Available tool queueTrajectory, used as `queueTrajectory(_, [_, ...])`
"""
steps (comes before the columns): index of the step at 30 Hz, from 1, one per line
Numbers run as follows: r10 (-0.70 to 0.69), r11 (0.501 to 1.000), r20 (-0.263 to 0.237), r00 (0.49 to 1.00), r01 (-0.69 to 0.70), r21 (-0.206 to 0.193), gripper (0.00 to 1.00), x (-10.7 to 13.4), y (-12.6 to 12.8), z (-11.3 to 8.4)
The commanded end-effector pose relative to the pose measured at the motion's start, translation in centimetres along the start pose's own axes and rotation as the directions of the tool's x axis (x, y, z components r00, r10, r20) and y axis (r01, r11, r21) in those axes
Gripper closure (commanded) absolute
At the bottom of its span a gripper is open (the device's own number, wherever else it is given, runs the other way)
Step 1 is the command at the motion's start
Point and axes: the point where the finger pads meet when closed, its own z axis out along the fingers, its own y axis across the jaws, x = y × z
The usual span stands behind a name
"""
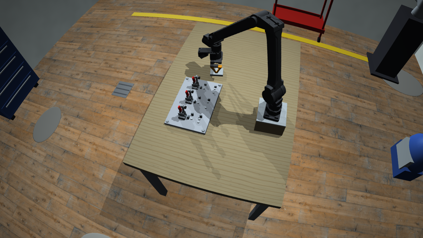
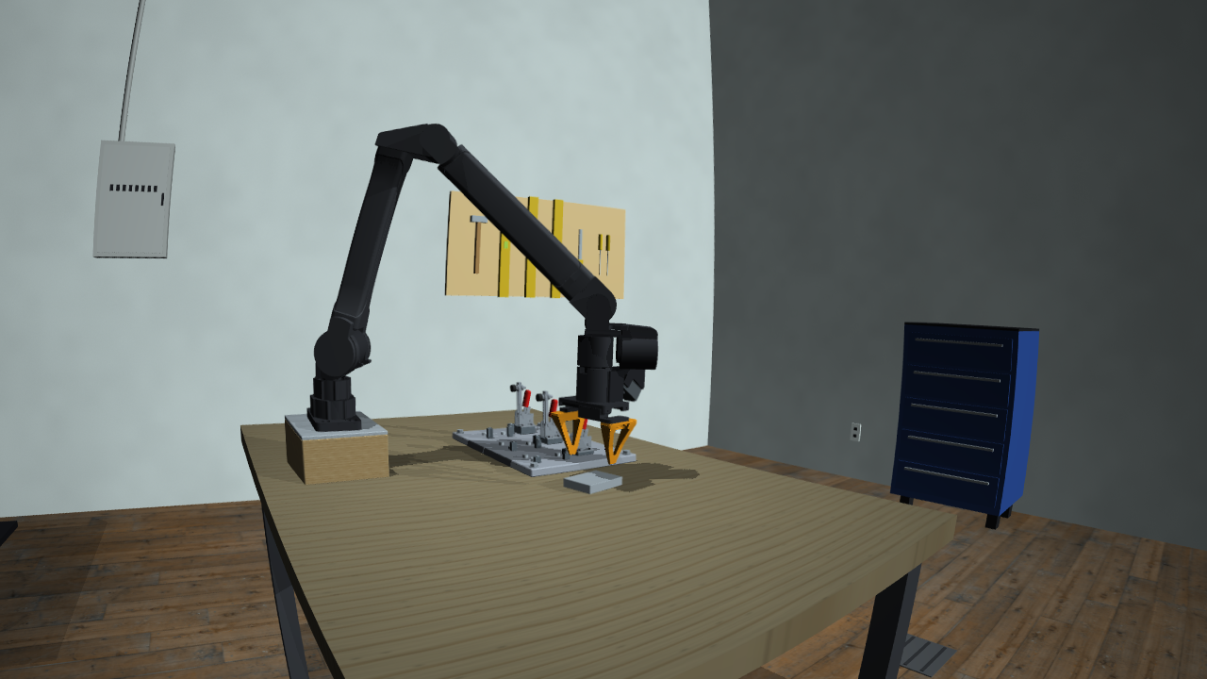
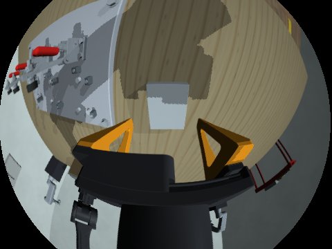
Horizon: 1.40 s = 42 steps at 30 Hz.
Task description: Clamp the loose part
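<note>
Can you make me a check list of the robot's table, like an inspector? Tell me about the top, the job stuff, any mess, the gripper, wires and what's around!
Surface: wooden table top, partly in shadow.
Job's things: loose part lies flat beside the fixture plate; three red-handled clamps on the plate, bars raised, none locked.
Clutter: nothing seen.
Gripper: open above the part, holding nothing.
Cables: nothing seen.
Surroundings: blue drawer cabinet, red cart, tool board on the wall.
</note>
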Motion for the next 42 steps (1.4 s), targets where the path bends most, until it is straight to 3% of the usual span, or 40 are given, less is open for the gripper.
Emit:
queueTrajectory(1, [-0.003,1.0,0.022,1.0,0.003,0.018,0.08,-0.5,-1.3,0.5])
queueTrajectory(4, [-0.007,1.0,0.01,1.0,0.007,0.005,0.08,0.0,-0.5,1.6])
queueTrajectory(9, [-0.005,1.0,0.016,1.0,0.005,0.012,0.08,-0.3,-0.9,1.8])
queueTrajectory(12, [-0.004,0.999,0.036,0.999,0.003,0.032,0.08,-0.7,-1.5,0.3])
queueTrajectory(42, [-0.004,0.999,0.038,0.999,0.003,0.034,0.08,-0.7,-1.6,0.3])
